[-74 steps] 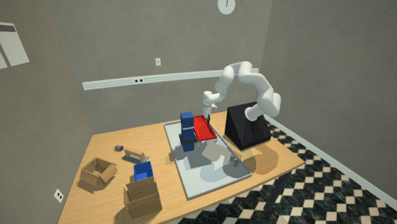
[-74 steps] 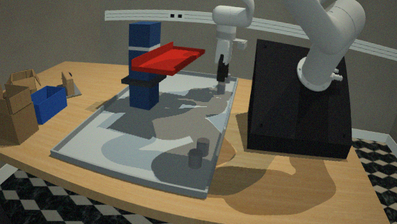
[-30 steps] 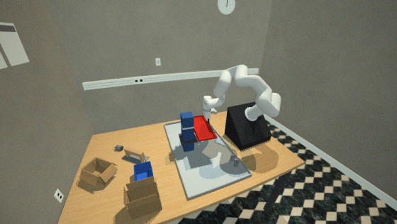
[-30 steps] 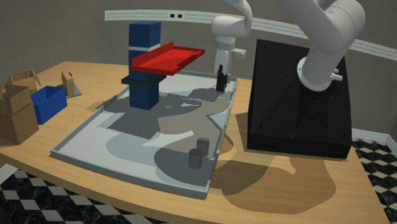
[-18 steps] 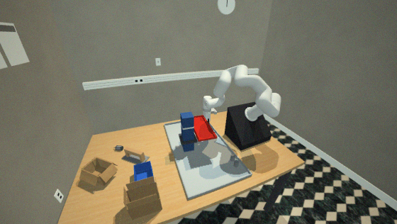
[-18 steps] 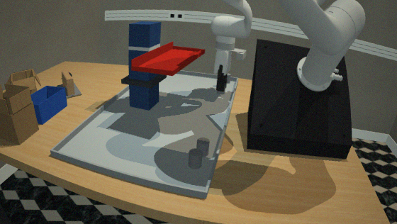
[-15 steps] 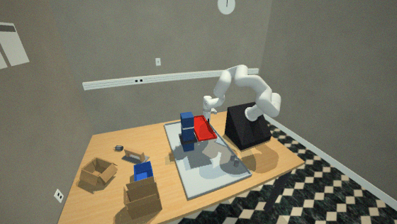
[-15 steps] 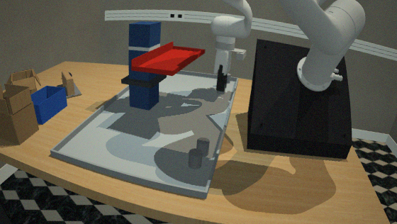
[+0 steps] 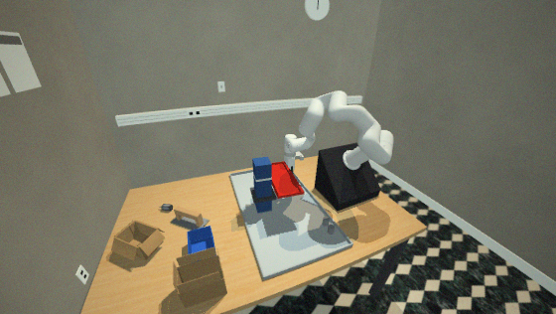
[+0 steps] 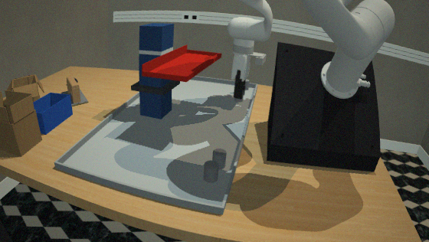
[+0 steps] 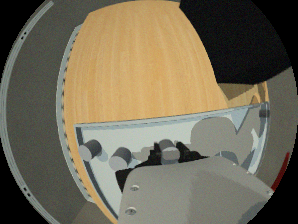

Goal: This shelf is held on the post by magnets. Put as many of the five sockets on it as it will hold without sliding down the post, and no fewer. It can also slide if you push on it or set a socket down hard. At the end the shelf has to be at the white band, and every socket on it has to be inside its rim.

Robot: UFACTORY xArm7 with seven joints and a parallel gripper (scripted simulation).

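Note:
A red shelf with a rim sits on the blue post, just below the white band; it looks empty. A black collar rings the post lower down. My gripper is down at the far corner of the grey tray, to the right of the shelf, and is shut on a small grey socket that still seems to rest on the tray. Two more sockets stand beside it in the wrist view. Two grey sockets stand near the tray's front right edge.
The black arm base stands right of the tray. A blue bin and cardboard boxes are on the left of the wooden table. The shelf overhangs the tray close to my gripper.

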